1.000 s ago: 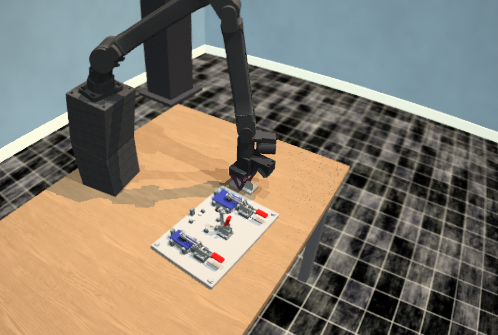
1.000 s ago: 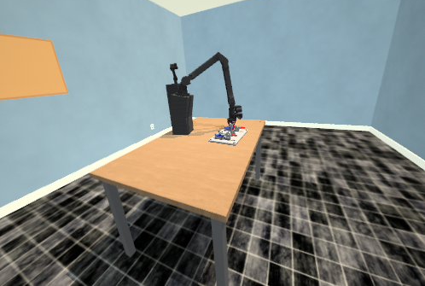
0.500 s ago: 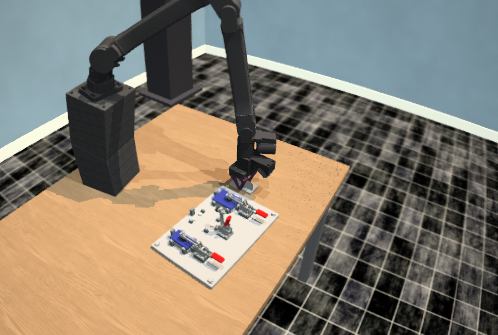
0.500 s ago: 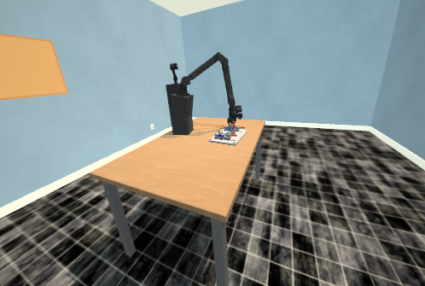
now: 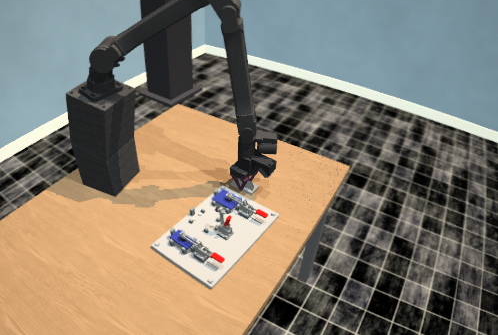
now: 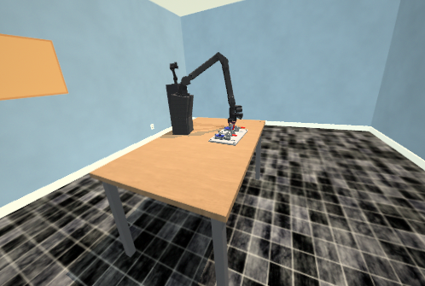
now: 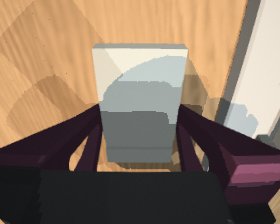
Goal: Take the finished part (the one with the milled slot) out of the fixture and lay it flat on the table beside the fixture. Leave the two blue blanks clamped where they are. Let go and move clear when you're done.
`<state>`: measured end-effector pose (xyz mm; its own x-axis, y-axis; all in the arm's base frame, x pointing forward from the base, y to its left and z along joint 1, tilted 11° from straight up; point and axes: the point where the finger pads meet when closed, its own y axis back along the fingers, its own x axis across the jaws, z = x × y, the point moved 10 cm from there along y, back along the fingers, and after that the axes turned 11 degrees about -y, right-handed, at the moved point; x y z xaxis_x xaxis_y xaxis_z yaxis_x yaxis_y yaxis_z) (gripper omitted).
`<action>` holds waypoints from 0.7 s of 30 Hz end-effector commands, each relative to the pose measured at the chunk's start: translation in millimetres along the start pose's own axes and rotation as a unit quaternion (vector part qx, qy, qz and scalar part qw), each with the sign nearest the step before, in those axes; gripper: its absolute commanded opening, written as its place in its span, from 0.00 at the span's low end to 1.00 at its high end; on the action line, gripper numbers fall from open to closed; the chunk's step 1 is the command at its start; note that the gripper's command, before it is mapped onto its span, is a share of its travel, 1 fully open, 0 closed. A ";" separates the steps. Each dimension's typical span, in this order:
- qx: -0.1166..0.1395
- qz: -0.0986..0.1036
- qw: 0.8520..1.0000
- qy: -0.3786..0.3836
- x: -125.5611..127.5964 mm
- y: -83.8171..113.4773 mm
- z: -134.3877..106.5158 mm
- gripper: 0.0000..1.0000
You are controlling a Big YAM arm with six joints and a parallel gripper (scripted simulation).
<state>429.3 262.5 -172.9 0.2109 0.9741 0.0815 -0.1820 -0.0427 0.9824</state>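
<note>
The finished part, a pale grey flat block (image 5: 252,188) (image 7: 136,97), is level, beyond the far edge of the fixture plate (image 5: 242,241) (image 7: 261,75), over bare table. My gripper (image 5: 243,187) (image 7: 139,111) is shut on it, one finger on each long side. The part is at or very near the table top; whether it touches is not clear. Its slot cannot be made out. One blue blank (image 5: 223,202) sits under its clamp at the plate's far end, the other blue blank (image 5: 176,239) under its clamp at the near end.
Between the blanks, the middle clamp (image 5: 225,231) stands open with its red handle (image 5: 227,221) raised. The outer clamps' red handles (image 5: 261,213) (image 5: 217,257) lie low. The wooden table (image 5: 100,261) (image 6: 171,163) has its right edge beyond the plate.
</note>
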 end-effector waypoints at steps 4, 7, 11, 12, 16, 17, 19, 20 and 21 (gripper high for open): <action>0.001 -0.001 1.000 -0.004 -2.1 -2.9 7.0 0.00; 0.001 -0.002 1.000 -0.004 -3.0 -2.9 5.9 0.00; 0.003 -0.003 1.000 -0.004 -4.5 -2.8 4.3 0.00; 0.003 -0.004 1.000 -0.004 -4.9 -2.8 3.9 0.00; 0.004 -0.004 1.000 -0.003 -5.6 -2.8 3.2 0.00; 0.005 -0.005 1.000 -0.003 -6.0 -2.7 2.8 0.00; 0.005 -0.005 1.000 -0.004 -6.5 -2.7 2.2 0.00; 0.005 -0.005 1.000 -0.004 -6.9 -2.7 1.8 0.00; 0.005 -0.005 1.000 -0.004 -7.2 -2.7 1.5 0.00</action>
<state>429.1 262.4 -173.0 0.2110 0.9741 0.0807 -0.1811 -0.0422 0.9826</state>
